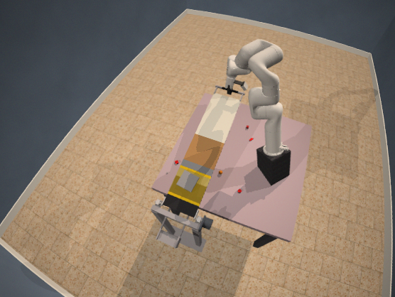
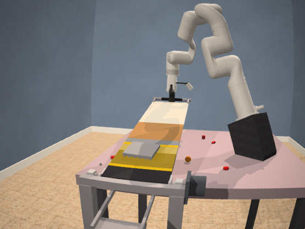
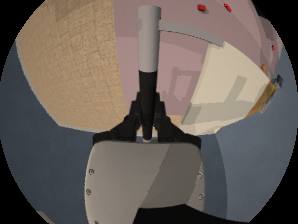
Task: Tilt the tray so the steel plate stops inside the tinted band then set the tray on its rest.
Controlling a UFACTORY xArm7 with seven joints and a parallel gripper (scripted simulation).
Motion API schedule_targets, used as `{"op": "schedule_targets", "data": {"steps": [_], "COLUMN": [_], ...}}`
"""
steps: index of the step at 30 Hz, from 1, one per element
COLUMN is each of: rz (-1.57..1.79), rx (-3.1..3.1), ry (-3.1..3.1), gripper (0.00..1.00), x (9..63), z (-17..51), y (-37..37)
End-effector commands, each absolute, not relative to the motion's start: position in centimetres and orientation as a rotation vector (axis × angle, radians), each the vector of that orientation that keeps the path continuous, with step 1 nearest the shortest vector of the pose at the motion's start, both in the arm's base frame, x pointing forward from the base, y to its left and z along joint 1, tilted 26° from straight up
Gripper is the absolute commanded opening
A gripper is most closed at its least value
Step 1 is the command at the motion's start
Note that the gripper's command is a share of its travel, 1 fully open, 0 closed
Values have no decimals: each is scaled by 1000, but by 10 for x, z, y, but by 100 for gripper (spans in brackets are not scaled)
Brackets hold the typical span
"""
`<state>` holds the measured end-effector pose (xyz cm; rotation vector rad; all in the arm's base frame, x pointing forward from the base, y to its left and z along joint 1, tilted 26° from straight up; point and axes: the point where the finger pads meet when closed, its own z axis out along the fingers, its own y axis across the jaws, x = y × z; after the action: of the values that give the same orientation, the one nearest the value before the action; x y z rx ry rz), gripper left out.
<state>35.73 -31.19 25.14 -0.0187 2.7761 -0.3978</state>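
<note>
One long tray (image 2: 162,115) runs from a grey pivot stand (image 2: 126,186) at the worktop's (image 2: 247,181) near edge up to its raised far end, sloping down toward the stand. One arm's gripper (image 2: 171,96) hangs over that far end, its fingers clenched on the tray's handle bar (image 2: 181,99).

One steel plate (image 2: 141,150) lies flat on the bed inside the tinted band (image 2: 164,160), between two solid yellow lines (image 2: 141,167), touching neither; it sits nearer the upper line.

Beside the tray on the worktop are four small red markers (image 2: 226,167) and one orange ball (image 2: 187,158), the ball just beside the tray's edge. One black pedestal (image 2: 252,141) carries the arm, well apart from the tray.
</note>
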Motion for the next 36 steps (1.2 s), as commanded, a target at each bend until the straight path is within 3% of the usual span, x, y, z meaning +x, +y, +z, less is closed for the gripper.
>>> {"op": "schedule_targets", "data": {"steps": [1,4,9,36], "rz": [-404,-404,-404,-405], "rx": [-20,-20,-20,-20], "ry": [2773,2773,2773,2773], "gripper": [0,0,0,0], "x": [339,335,357,379], "z": [302,314,255,196], "y": [-285,-279,-312,-339]}}
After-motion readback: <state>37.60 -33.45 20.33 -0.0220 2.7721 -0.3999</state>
